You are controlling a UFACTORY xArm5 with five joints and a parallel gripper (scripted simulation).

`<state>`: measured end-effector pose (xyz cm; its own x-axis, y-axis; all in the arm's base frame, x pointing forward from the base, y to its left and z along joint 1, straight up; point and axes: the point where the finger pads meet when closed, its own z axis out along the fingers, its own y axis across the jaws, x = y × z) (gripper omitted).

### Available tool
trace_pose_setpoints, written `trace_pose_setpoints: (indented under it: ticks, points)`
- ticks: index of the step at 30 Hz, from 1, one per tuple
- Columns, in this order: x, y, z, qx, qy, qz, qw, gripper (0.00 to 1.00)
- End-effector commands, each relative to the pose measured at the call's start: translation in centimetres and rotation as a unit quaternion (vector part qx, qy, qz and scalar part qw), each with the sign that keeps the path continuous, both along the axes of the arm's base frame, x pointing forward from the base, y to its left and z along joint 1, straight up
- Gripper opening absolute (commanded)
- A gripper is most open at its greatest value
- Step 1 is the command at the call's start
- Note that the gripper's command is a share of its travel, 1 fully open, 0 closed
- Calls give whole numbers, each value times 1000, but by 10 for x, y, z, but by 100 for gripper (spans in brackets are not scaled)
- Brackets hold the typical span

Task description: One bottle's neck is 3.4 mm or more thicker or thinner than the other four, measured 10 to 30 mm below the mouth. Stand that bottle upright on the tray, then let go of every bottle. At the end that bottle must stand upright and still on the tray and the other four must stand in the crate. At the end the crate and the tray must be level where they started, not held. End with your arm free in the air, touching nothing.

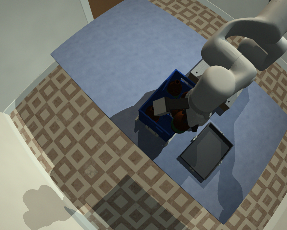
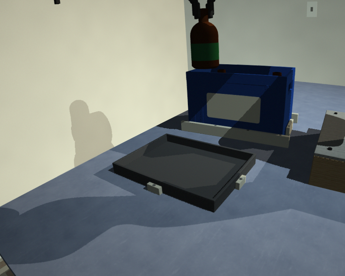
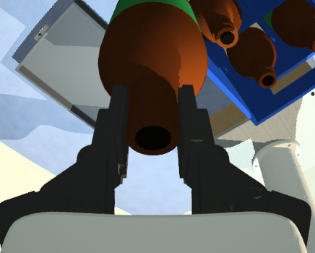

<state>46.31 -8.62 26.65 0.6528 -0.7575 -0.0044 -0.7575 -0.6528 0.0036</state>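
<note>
My gripper [image 2: 203,14] [image 3: 152,105] is shut on the neck of a brown bottle with a green band [image 1: 179,122] [image 2: 204,34] [image 3: 152,54]. The bottle hangs upright, its base a little above the rim of the blue crate [image 1: 145,118] [image 2: 198,94] [image 3: 253,113], at the side facing the tray. Other brown bottles [image 1: 174,88] [image 2: 276,74] [image 3: 251,54] stand in the crate, partly hidden in the top view by the arm. The dark tray [image 1: 208,155] [image 2: 184,165] [image 3: 77,69] lies flat and holds nothing.
Pale strips [image 1: 151,131] [image 2: 236,134] border the crate's base. Small pale blocks [image 2: 154,188] sit against the tray's sides. A wooden block with a pale top [image 1: 200,69] [image 2: 330,127] stands beside the crate. A room wall [image 2: 100,71] rises behind the table's edge.
</note>
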Motion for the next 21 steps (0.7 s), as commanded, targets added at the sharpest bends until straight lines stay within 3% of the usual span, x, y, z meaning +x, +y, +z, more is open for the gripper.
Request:
trace_pose_setpoints:
  ticks: [1, 21]
  points:
    - [0, 6, 2, 0, -2, 0, 1000, 0]
    - [-5, 44, 2, 0, -2, 0, 1000, 0]
